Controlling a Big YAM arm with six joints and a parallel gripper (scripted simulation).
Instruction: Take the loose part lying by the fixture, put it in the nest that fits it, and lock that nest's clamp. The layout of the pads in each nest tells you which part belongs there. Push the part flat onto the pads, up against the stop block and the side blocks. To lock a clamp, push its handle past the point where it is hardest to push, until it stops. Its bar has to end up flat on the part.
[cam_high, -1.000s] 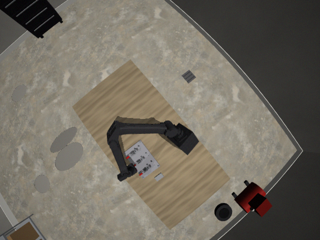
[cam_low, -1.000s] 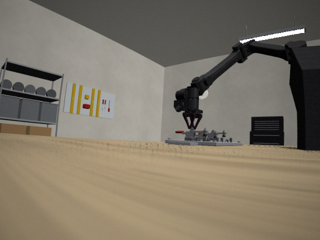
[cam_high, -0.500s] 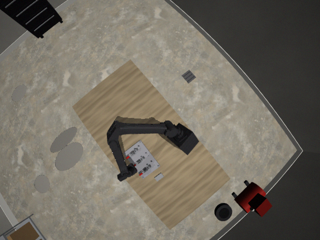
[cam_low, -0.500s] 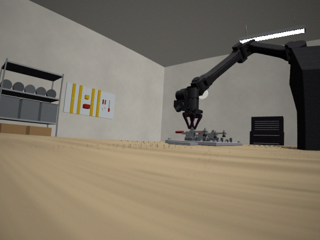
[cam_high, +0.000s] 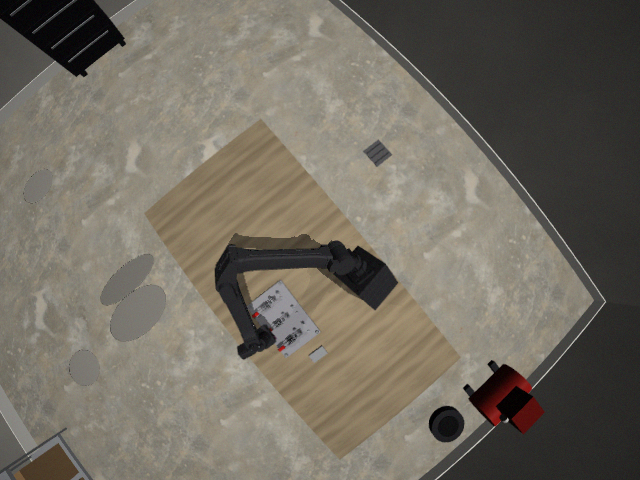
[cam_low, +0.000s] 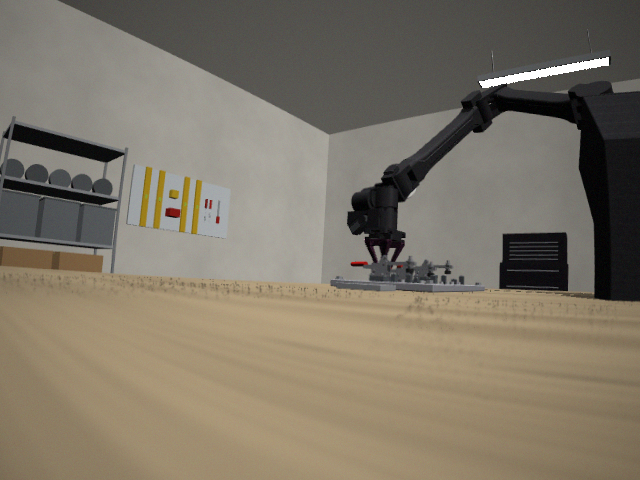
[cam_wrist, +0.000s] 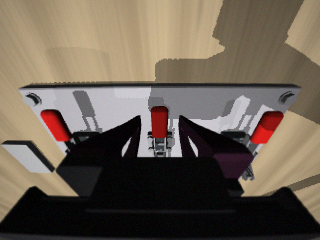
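The gripper (cam_low: 384, 258) (cam_wrist: 159, 120) is partly open, its fingers apart with nothing gripped, over the handle side of the fixture (cam_high: 303, 319) (cam_low: 439, 287) (cam_wrist: 132, 92). In the wrist view, the middle red handle (cam_wrist: 159, 122) appears between the fingertips; whether they touch it, I cannot tell. Another red handle lies to either side. The loose part (cam_high: 317, 353) (cam_wrist: 29, 156), a pale rectangular block, lies flat on the table (cam_high: 372, 372) (cam_low: 258, 372) (cam_wrist: 125, 30), just beside the fixture and apart from it, outside every nest.

The tool (cam_low: 384, 257) (cam_wrist: 159, 120) has lowered closer to the fixture (cam_high: 301, 316) (cam_low: 444, 287) (cam_wrist: 131, 92).
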